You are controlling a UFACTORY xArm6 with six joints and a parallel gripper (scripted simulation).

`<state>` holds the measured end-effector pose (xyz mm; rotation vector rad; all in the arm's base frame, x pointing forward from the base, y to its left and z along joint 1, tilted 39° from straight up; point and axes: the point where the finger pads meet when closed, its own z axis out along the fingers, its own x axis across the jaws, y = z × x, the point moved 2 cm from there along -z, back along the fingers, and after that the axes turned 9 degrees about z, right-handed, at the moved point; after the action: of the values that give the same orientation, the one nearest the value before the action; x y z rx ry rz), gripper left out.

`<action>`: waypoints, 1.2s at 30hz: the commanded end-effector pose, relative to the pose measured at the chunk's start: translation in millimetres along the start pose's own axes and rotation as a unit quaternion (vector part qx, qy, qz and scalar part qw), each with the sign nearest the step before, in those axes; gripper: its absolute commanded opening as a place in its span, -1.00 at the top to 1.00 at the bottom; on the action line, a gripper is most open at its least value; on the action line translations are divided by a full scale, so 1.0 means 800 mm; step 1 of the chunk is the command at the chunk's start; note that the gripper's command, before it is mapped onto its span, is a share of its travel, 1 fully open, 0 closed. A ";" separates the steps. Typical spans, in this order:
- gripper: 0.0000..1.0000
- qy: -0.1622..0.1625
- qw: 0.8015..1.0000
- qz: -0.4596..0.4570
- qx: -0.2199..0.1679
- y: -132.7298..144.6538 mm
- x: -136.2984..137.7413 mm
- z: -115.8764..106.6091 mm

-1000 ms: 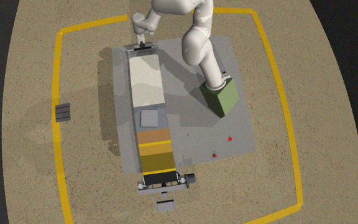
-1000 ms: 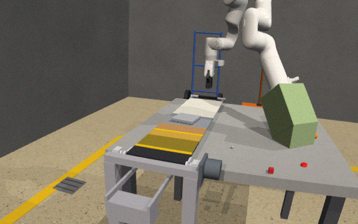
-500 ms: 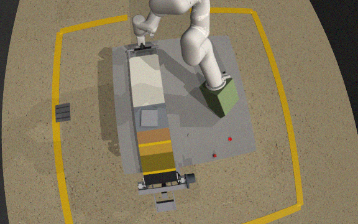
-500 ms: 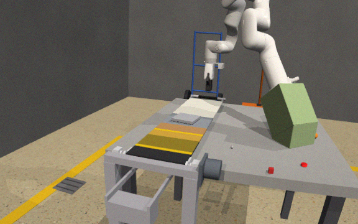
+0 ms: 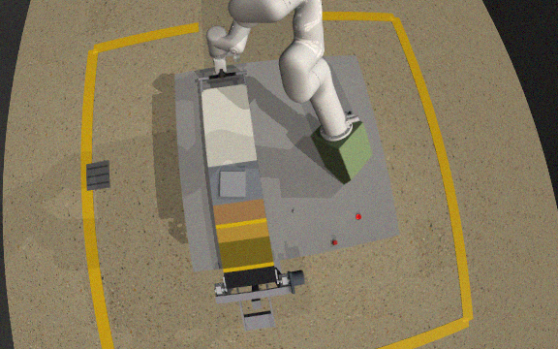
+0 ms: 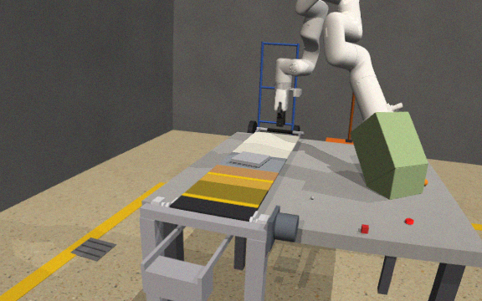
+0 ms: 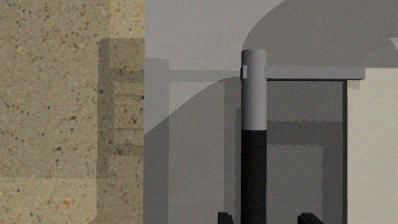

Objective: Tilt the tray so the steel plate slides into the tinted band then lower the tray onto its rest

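The long tray lies along the table's left side, also in the exterior view (image 6: pixel 245 171). The square steel plate (image 5: pixel 232 184) (image 6: pixel 250 158) lies flat on the grey patch of the bed, just short of the orange strip. The tinted band (image 5: pixel 244 244) sits between two solid yellow lines (image 6: pixel 228 189), nearer the hinge end. My gripper (image 6: pixel 280 114) hangs open just above the tray's handle bar (image 6: pixel 278 130) at the far end. In the wrist view the fingertips stand on either side of the bar (image 7: pixel 254 125) without touching it.
The arm's green base block (image 5: pixel 344 150) stands on the table right of the tray. Two small red pieces (image 5: pixel 357 216) (image 5: pixel 334 241) lie near the table's front right. A grey motor (image 6: pixel 286 227) sticks out at the hinge end. A blue hand truck (image 6: pixel 279 84) stands behind the table.
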<state>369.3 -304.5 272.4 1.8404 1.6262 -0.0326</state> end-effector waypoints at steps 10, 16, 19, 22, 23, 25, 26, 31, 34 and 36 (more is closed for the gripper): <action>0.17 -0.001 1.000 0.000 -0.001 0.001 -0.001 0.008; 0.17 -0.001 1.000 0.000 -0.001 0.001 -0.001 0.008; 0.17 -0.001 1.000 0.000 -0.001 0.001 -0.001 0.008; 0.17 -0.001 1.000 0.000 -0.001 0.001 -0.001 0.008; 0.17 -0.001 1.000 0.000 -0.001 0.001 -0.001 0.008; 0.17 -0.001 1.000 0.000 -0.001 0.001 -0.001 0.008; 0.17 -0.001 1.000 0.000 -0.001 0.001 -0.001 0.008; 0.17 -0.001 1.000 0.000 -0.001 0.002 -0.001 0.008; 0.17 -0.001 1.000 0.000 -0.001 0.002 -0.001 0.008; 0.17 -0.001 1.000 0.000 -0.001 0.002 -0.001 0.008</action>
<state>372.7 -308.4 266.8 1.8405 1.6260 -0.0330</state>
